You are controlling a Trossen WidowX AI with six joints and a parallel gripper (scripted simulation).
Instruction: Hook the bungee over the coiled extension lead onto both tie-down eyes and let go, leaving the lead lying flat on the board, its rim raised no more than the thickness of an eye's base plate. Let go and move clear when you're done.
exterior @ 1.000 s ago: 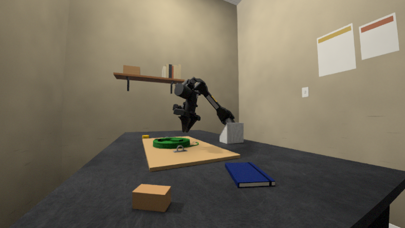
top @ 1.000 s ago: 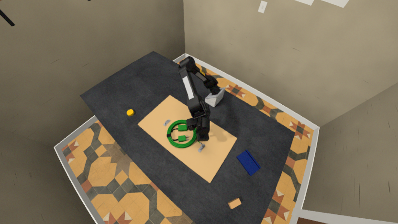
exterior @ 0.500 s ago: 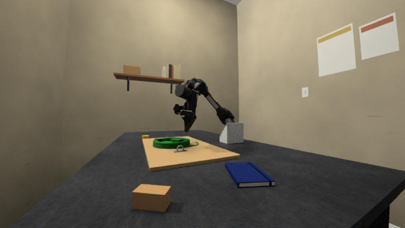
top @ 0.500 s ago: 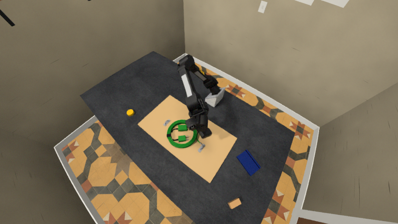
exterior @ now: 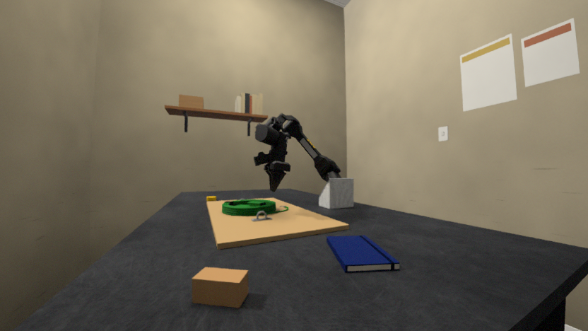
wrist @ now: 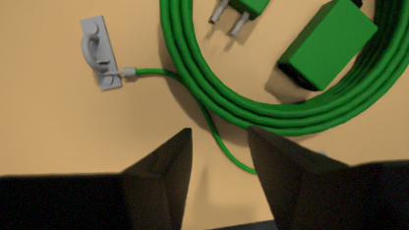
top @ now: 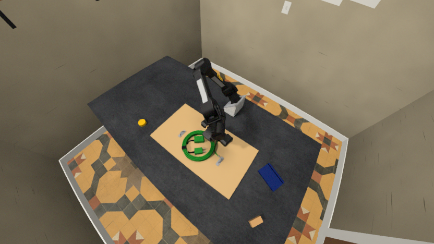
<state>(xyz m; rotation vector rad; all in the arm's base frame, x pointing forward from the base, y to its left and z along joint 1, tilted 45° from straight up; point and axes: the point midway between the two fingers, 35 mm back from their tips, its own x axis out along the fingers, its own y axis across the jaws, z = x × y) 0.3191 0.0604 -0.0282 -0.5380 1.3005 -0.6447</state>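
The green coiled extension lead [top: 199, 148] lies flat on the tan board [top: 236, 169], with its plug and socket block inside the ring; it also shows in the side view [exterior: 249, 206] and the wrist view [wrist: 275, 74]. A thin green bungee [wrist: 216, 133] has one hook on the near tie-down eye [wrist: 100, 54] and trails along the board beside the coil's rim. This eye [top: 219, 161] sits beside the coil; the other eye [top: 182, 133] is bare on the far side. My gripper [exterior: 274, 184] hangs well above the board at the coil's edge, fingers partly apart and empty.
A yellow puck [top: 142, 122], a blue notebook [top: 270, 177] and a tan block [top: 255, 221] lie on the dark table off the board. The arm's white pedestal [top: 234, 106] stands behind the board. A wall shelf [exterior: 215, 112] hangs at the back.
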